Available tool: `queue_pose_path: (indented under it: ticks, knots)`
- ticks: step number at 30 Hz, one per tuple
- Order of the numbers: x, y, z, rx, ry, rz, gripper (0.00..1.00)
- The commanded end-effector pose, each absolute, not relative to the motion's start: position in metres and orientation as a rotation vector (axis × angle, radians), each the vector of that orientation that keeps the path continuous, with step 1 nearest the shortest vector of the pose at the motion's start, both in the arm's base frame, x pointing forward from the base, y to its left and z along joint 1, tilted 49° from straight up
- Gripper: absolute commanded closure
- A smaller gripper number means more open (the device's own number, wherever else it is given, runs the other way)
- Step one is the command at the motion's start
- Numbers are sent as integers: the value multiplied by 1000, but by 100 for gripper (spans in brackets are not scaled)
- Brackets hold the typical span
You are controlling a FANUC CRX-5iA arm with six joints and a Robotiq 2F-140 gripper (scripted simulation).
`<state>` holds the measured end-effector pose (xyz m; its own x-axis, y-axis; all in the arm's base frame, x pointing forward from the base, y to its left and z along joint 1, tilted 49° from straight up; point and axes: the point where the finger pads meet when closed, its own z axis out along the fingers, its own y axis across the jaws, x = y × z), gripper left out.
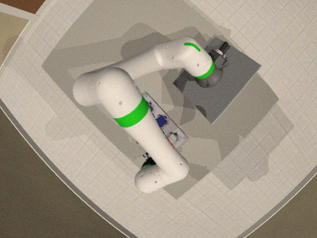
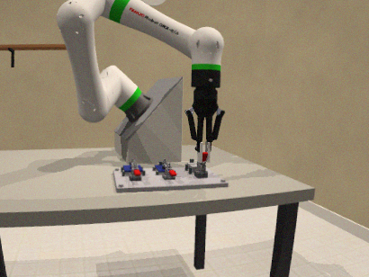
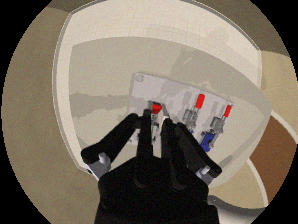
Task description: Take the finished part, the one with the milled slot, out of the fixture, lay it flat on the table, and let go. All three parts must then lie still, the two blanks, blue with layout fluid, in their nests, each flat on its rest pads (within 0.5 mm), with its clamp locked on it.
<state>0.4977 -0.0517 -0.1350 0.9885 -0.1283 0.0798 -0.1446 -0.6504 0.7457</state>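
The fixture plate (image 2: pixel 216 182) (image 3: pixel 143 86) lies on the table with three nests in a row. Two blue blanks (image 2: pixel 127 167) (image 2: pixel 158 167) sit in the left and middle nests, and the red clamp handles (image 2: pixel 135 173) (image 2: pixel 172 173) beside them lie low. The grey finished part (image 2: pixel 200 170) sits in the right nest. That nest's red handle (image 2: pixel 204 156) (image 3: pixel 154 106) stands raised. My gripper (image 2: pixel 203 150) (image 3: pixel 155 107) hangs upright above the right nest, fingers nearly together, tips at the raised handle. I cannot tell whether they touch it.
A grey wedge pedestal (image 2: pixel 157 126) (image 1: pixel 232 89) carrying the arm's base stands behind the fixture. In the top view the arm covers most of the plate; one blue blank (image 1: pixel 161 121) shows beside it. The table's front edge (image 2: pixel 157 209) is close to the plate.
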Motion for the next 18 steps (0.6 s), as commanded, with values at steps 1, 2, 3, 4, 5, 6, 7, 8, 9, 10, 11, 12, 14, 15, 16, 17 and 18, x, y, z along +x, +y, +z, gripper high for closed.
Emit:
queue_pose_path:
  ticks: [1,2,3,4,5,6,7,8,9,10,11,12,14,15,16,17,18]
  knots:
    - [495,-51,-135,2286,-189,25,89]
    - [495,-51,-135,2286,-189,25,89]
    - [494,-51,-135,2286,-189,25,89]
    - [494,-50,-135,2286,-189,25,89]
    - [493,-50,-135,2286,-189,25,89]
    - [492,-50,-135,2286,-189,25,89]
    - [492,-50,-135,2286,-189,25,89]
    - [492,-50,-135,2286,-189,25,89]
    - [492,-50,-135,2286,-189,25,89]
    - [491,-50,-135,2286,-189,25,89]
    - [491,-50,-135,2286,-189,25,89]
    - [490,-50,-135,2286,-189,25,89]
    - [489,-50,-135,2286,-189,25,89]
    - [489,-49,-135,2286,-189,25,89]
    - [488,-49,-135,2286,-189,25,89]
    - [488,-49,-135,2286,-189,25,89]
    - [487,-49,-135,2286,-189,25,89]
